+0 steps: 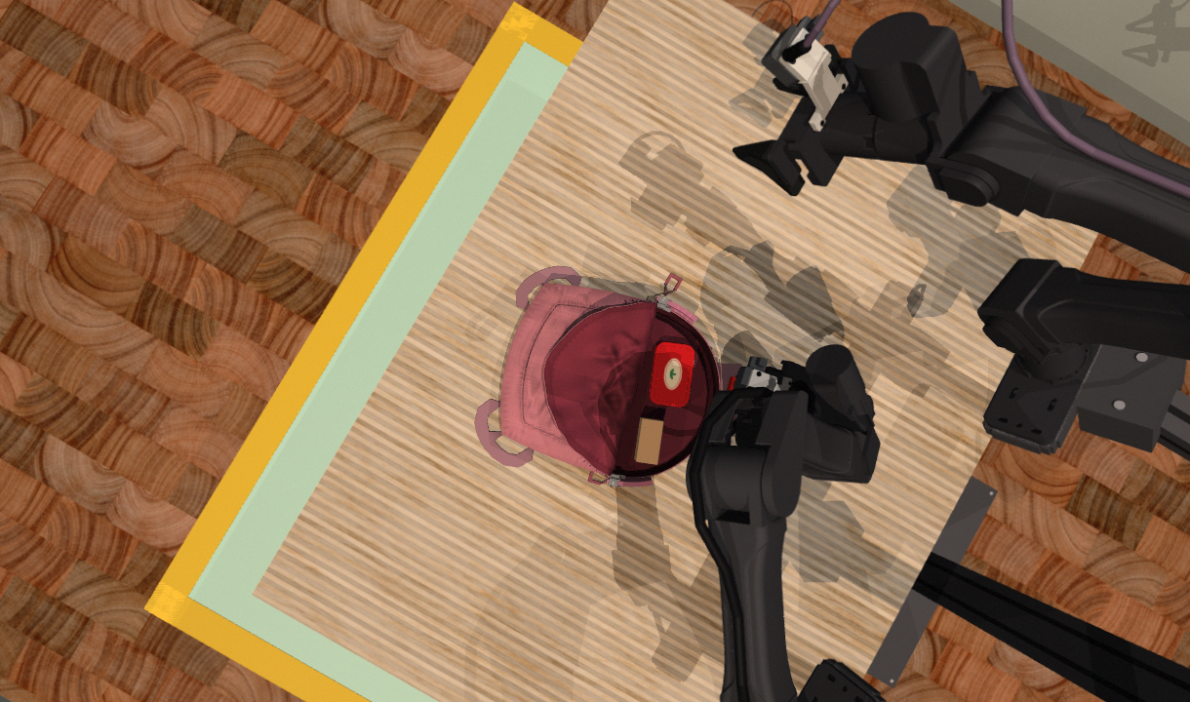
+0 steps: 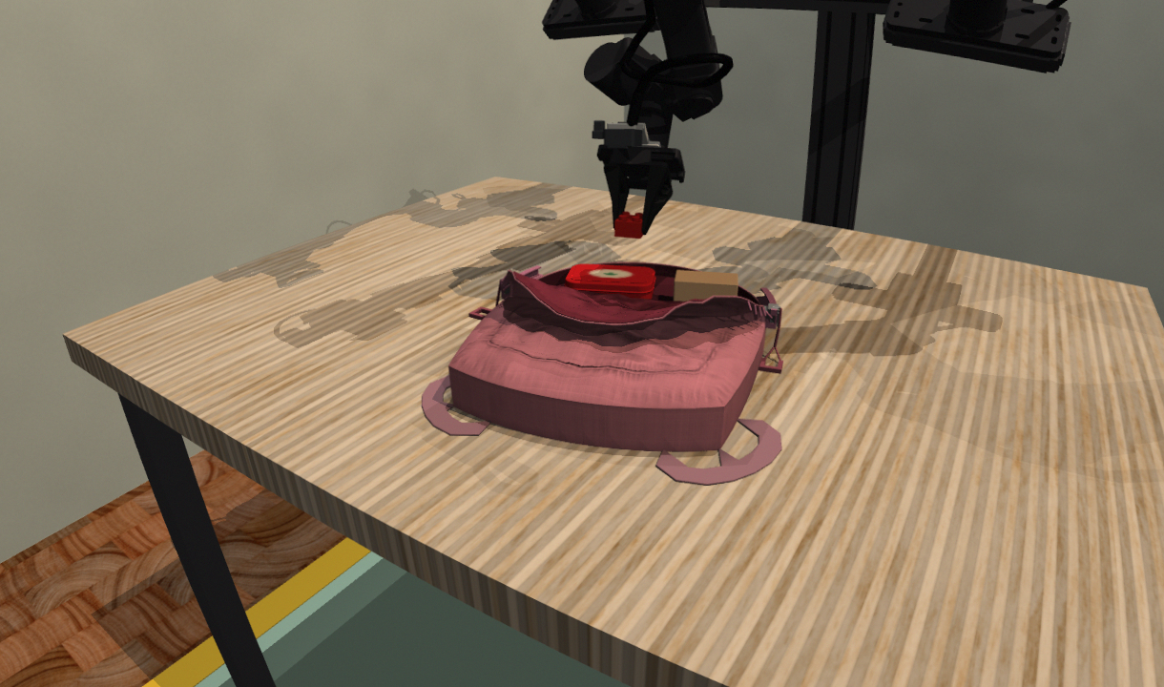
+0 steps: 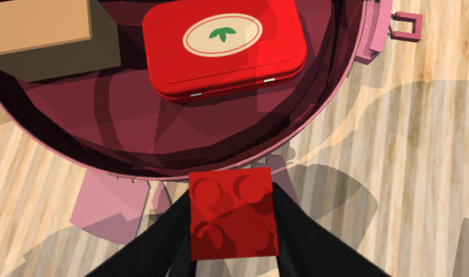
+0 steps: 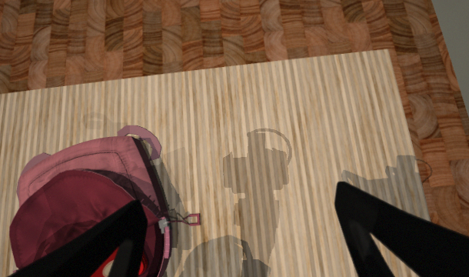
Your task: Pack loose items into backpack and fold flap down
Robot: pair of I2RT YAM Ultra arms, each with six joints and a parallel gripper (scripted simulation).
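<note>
The pink backpack [image 1: 522, 367] [image 2: 603, 426] [image 4: 115, 146] lies on the table, its mouth open. Its dark red flap [image 1: 595, 375] [image 4: 65, 208] is folded back. Inside lie a red tin [image 1: 672, 384] [image 2: 610, 280] [image 3: 227, 65] with an oval label and a tan block [image 1: 649, 441] [image 2: 705, 285] [image 3: 38, 27]. My left gripper [image 2: 630, 223] [image 3: 233, 195] is shut on a red toy brick [image 2: 628, 227] [image 3: 232, 215], held above and just outside the rim, on the side away from the flap. My right gripper [image 4: 237, 201] is open and empty, high above the table beside the backpack.
The wooden table [image 1: 389, 488] [image 2: 953, 512] [image 4: 315, 96] bears the backpack. A zip pull [image 1: 677, 286] [image 3: 408, 27] [image 4: 194, 219] sticks out at one side of the mouth. Two strap loops [image 1: 503, 449] [image 2: 757, 466] lie at the backpack's other end. The left arm [image 1: 752, 559] reaches close beside the mouth.
</note>
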